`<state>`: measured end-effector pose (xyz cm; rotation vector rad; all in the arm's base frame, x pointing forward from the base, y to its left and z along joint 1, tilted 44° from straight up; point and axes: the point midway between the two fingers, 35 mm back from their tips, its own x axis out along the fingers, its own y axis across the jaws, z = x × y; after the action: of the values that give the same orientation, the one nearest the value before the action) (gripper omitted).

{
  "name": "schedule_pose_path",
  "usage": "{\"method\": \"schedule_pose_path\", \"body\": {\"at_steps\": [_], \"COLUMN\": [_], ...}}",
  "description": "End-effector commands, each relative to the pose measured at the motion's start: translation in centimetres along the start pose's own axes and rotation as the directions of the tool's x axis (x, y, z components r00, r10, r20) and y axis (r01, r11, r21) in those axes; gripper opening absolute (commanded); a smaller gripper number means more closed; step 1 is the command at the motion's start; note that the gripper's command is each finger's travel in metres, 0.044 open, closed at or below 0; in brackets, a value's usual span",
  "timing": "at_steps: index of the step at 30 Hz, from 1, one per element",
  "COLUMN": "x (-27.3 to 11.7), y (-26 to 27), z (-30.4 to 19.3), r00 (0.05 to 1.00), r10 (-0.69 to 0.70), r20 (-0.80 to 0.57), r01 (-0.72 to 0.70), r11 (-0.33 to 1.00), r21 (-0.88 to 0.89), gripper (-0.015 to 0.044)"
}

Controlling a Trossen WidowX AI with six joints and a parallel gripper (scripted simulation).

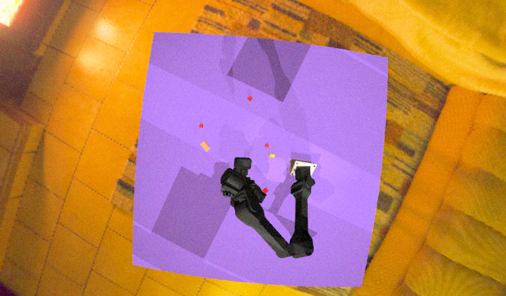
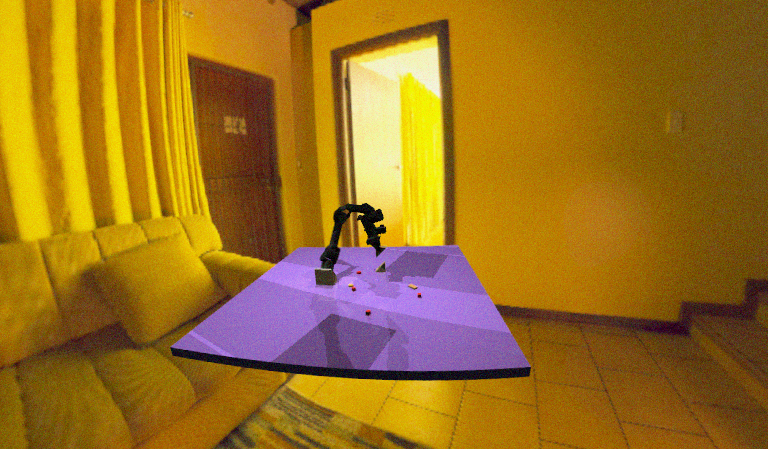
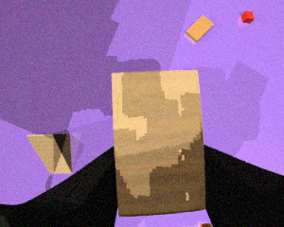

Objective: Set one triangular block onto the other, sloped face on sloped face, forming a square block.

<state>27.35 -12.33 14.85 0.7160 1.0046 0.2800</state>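
My gripper (image 2: 378, 250) (image 3: 155, 151) is shut on a wooden triangular block (image 3: 156, 137). In the wrist view this block shows a rectangular face between the dark fingers, held above the table; its sloped face cannot be told there. The other triangular block (image 2: 380, 267) (image 3: 44, 148) rests on the table, below the gripper in the exterior view and left of the held block in the wrist view. The two blocks are apart. In the top view the arm hides both blocks.
A flat tan block (image 1: 205, 146) (image 2: 412, 286) (image 3: 199, 28) lies near a red cube (image 1: 201, 125) (image 2: 419, 295) (image 3: 247, 17). A small yellow block (image 1: 271, 155) (image 2: 350, 285) lies beside another red cube (image 1: 267, 145). More red cubes are on the purple table (image 1: 335, 128).
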Motion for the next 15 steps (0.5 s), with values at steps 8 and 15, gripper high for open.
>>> {"method": "schedule_pose_path", "body": {"at_steps": [8, 15], "x": [-0.9, -1.4], "y": [4.7, 7.6], "z": [-1.9, -3.6], "r00": [1.0, 1.0], "r10": [0.013, 0.019], "r20": [0.003, 0.004], "r01": [-0.013, -0.019], "r11": [1.0, 1.0], "r21": [0.011, 0.012], "gripper": [0.0, 0.0]}}
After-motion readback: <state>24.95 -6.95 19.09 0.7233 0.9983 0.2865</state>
